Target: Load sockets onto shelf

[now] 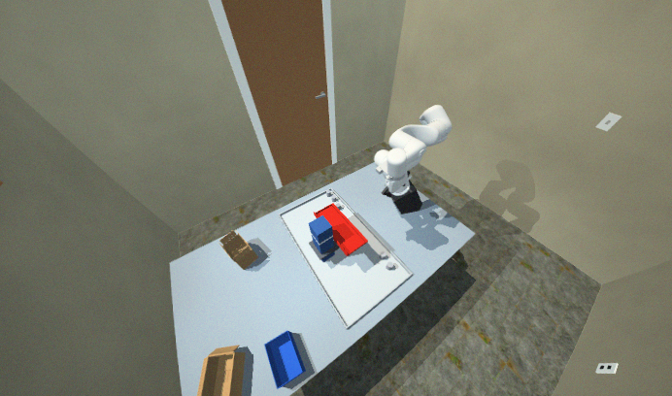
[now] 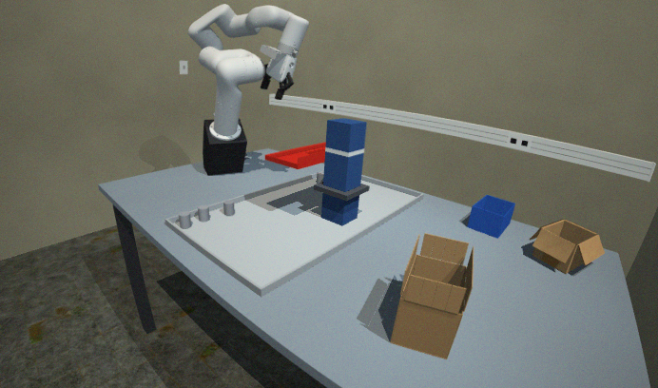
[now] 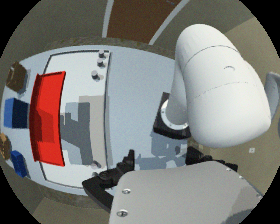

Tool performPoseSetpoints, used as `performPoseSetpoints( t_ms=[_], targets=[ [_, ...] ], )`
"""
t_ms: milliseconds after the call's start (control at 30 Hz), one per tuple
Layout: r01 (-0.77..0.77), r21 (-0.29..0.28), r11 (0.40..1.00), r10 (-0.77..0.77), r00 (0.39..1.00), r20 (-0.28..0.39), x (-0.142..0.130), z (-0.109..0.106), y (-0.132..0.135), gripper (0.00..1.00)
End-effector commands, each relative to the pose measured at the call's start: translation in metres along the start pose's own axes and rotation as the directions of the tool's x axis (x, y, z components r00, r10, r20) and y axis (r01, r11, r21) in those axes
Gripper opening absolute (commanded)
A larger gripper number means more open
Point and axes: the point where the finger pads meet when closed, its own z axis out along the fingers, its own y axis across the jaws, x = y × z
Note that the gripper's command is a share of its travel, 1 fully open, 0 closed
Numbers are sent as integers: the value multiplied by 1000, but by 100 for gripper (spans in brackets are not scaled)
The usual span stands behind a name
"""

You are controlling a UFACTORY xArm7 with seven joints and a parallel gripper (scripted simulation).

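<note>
The red shelf [image 1: 353, 238] [image 2: 298, 158] [image 3: 50, 102] is on the arm's side of the blue post [image 1: 321, 228] [image 2: 343, 170] [image 3: 15, 113], with no socket visible on it. The white band [image 2: 344, 152] circles the post's upper part; the shelf appears near its height, but the exact match cannot be told. Three grey sockets [image 1: 334, 199] [image 2: 203, 213] [image 3: 100, 63] stand at one end of the tray. Two more sockets [image 1: 390, 266] [image 3: 95, 164] stand toward the other end. My gripper [image 2: 272, 91] [image 3: 161, 157] is open and empty, high above the table on the arm's side of the shelf.
A dark collar [image 2: 343, 191] surrounds the post below the band. The white rimmed tray [image 1: 348, 295] [image 2: 254, 260] lies under post and shelf. A blue bin [image 1: 285, 361] [image 2: 491, 217] and two cardboard boxes [image 1: 238, 249] [image 2: 430, 318] [image 2: 567, 245] stand beyond the tray.
</note>
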Motion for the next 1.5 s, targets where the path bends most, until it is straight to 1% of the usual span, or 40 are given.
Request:
performPoseSetpoints(
  t_ms=[0, 467, 500, 900, 933, 1400, 1433, 1467],
  targets=[
    [-35, 153, 988, 64, 980, -188, 29, -16, 39, 100],
    [-35, 153, 988, 64, 980, -188, 29, -16, 39, 100],
    [-40, 187, 981, 77, 978, -194, 33, -19, 40, 100],
    [-40, 187, 981, 77, 978, -194, 33, -19, 40, 100],
    [-42, 202, 978, 79, 981, -178, 37, -22, 41, 100],
    [-42, 202, 978, 79, 981, -178, 37, -22, 41, 100],
    [-45, 215, 976, 81, 984, -161, 40, -25, 41, 100],
    [-45, 215, 976, 81, 984, -161, 40, -25, 41, 100]
  ],
)
